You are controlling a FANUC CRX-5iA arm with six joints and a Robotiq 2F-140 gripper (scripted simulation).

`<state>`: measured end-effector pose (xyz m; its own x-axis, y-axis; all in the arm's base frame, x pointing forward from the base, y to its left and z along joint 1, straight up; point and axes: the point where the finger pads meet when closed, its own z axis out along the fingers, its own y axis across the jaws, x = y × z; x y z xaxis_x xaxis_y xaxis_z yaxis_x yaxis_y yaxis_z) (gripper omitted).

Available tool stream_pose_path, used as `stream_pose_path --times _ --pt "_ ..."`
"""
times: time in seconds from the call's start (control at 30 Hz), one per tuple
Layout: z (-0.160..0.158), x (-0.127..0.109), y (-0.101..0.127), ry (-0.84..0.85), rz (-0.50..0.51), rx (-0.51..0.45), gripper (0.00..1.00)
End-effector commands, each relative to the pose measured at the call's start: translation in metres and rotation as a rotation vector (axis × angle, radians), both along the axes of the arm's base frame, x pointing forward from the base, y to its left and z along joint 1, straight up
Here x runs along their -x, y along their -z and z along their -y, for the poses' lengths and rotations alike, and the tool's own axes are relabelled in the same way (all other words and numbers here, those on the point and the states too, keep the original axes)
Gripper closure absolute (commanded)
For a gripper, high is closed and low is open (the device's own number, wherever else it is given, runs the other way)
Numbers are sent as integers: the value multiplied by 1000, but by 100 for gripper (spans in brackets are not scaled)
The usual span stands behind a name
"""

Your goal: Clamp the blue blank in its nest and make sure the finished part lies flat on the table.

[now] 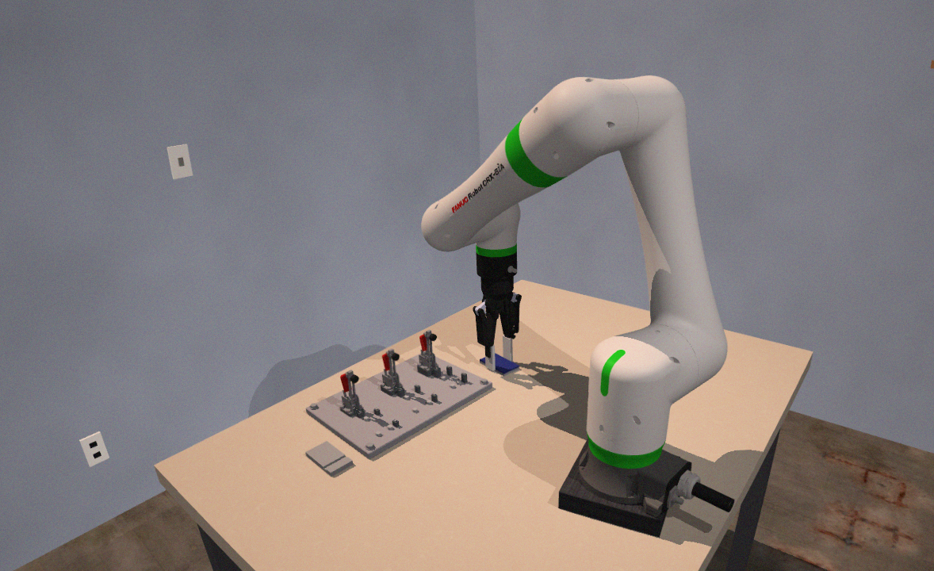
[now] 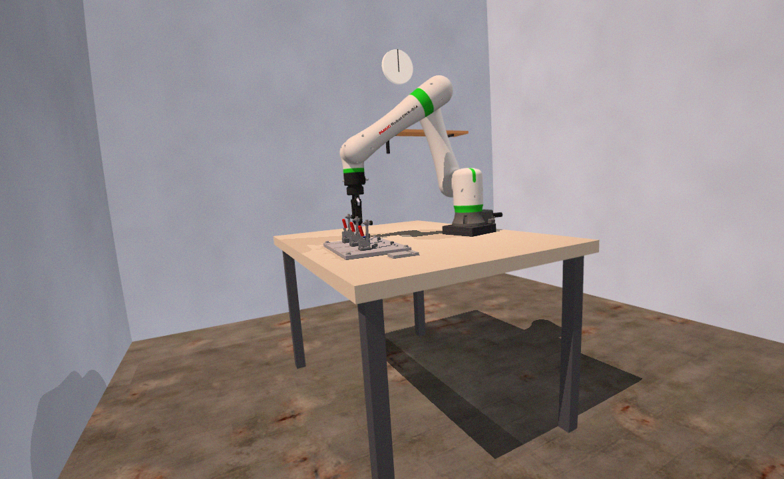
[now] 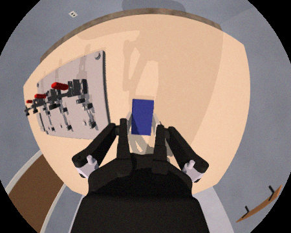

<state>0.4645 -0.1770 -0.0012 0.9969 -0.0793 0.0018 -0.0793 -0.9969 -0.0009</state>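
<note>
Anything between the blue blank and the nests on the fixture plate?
Nothing visible. The gripper is shut on the blue blank, beside the fixture plate; bare table lies between them. All three clamp handles stand raised, and no nest holds a part.
</note>
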Motion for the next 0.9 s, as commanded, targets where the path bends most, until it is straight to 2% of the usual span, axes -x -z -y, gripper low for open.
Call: stream_pose_path --times 0.0,0.37,0.8,0.87 --pt "0 0 0 0 0 0 100" --pt "0 0 -12 0 0 0 100" --pt "0 0 -67 0 0 0 100" --pt "0 0 -67 0 0 0 100"
